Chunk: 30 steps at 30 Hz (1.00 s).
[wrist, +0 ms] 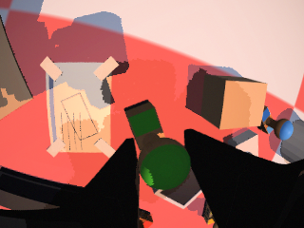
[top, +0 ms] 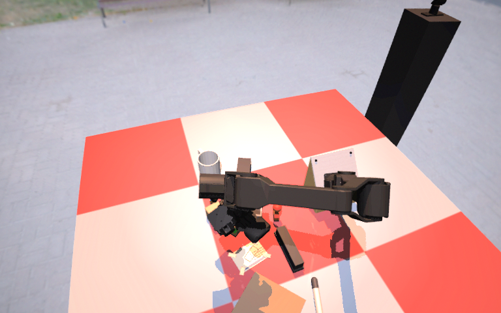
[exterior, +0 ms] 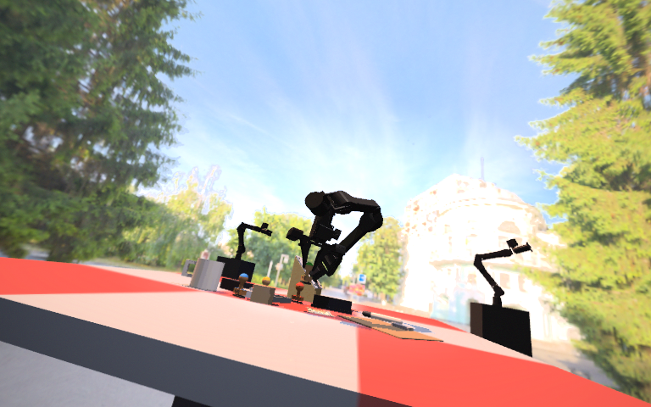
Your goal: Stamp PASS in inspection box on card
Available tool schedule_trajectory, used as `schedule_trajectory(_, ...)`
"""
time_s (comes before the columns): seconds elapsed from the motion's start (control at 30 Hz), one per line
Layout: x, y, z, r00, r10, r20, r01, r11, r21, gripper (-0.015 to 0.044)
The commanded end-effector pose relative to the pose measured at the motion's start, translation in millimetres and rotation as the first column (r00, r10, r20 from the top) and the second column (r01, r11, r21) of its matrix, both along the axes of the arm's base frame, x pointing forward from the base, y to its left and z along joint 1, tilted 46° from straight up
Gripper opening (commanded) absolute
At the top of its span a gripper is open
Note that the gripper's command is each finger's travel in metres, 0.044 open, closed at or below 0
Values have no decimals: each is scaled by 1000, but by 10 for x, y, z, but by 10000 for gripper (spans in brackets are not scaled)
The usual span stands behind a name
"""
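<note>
My gripper is shut on the green-knobbed stamp, raised above the bench. In the wrist view the stamp's green-topped head points up and left, over red table between card and wooden block. The card lies taped at its corners, left of the stamp. Its box outline is visible; I see thin lines around its lower left and no clear print inside. The dark pad is partly hidden behind the knob. The stamp's underside is hidden.
A wooden block, a blue-knobbed stamp and a mug stand beyond the pad. A red-knobbed stamp and a long dark block are near the card. A brown sheet lies in front.
</note>
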<state>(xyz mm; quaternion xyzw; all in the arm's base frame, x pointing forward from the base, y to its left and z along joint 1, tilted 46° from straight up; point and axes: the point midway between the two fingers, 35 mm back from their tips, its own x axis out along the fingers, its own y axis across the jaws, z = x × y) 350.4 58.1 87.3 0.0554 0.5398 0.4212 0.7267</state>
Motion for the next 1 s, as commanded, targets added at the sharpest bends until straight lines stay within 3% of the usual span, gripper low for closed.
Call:
schedule_trajectory(0.0,104,-112,-118,1000,5,8,-5,1000,-2,0)
schedule_trajectory(0.3,273,-346,-385,1000,7,11,-7,1000,0,0)
schedule_trajectory(0.97,272,-141,-591,1000,7,12,-7,1000,-1,0)
